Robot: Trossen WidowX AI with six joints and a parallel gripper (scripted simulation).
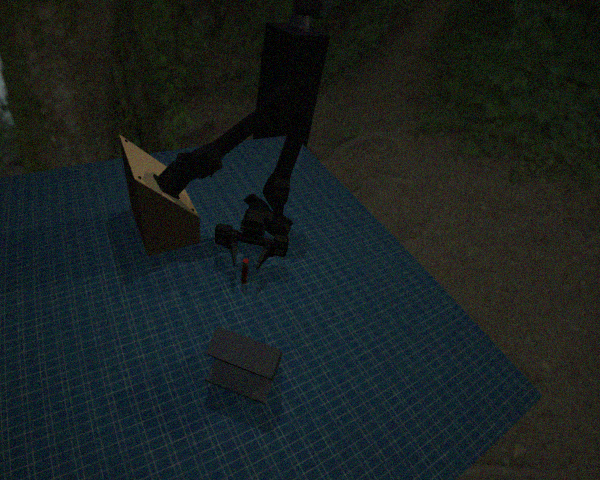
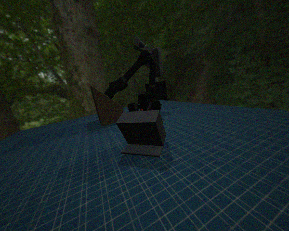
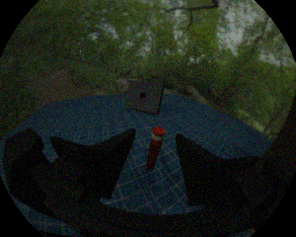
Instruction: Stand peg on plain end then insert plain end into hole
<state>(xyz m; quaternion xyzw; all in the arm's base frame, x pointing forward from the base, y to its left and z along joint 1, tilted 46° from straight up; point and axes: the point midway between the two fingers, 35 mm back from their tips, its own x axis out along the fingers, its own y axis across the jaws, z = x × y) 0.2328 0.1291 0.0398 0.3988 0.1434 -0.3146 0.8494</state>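
The red peg (image 1: 244,273) (image 3: 154,152) stands upright on the blue table, its white-banded end up. Only its red top (image 2: 141,109) shows in the exterior view, above the grey block. My gripper (image 1: 246,266) (image 3: 156,134) is open, its fingertips apart on either side of the peg's upper part, with a gap to each side. The sloped grey panel (image 3: 150,102) (image 1: 244,352) is beyond the peg, its dark hole (image 3: 142,95) facing the wrist camera. The hole is hidden in the top and exterior views.
A wooden wedge (image 1: 167,227) (image 2: 106,111) with a sloped top stands left of my gripper. A dark arm-like shape (image 1: 202,160) (image 2: 117,84) reaches to its upper face. The table's edge (image 1: 424,273) runs along the right in the top view.
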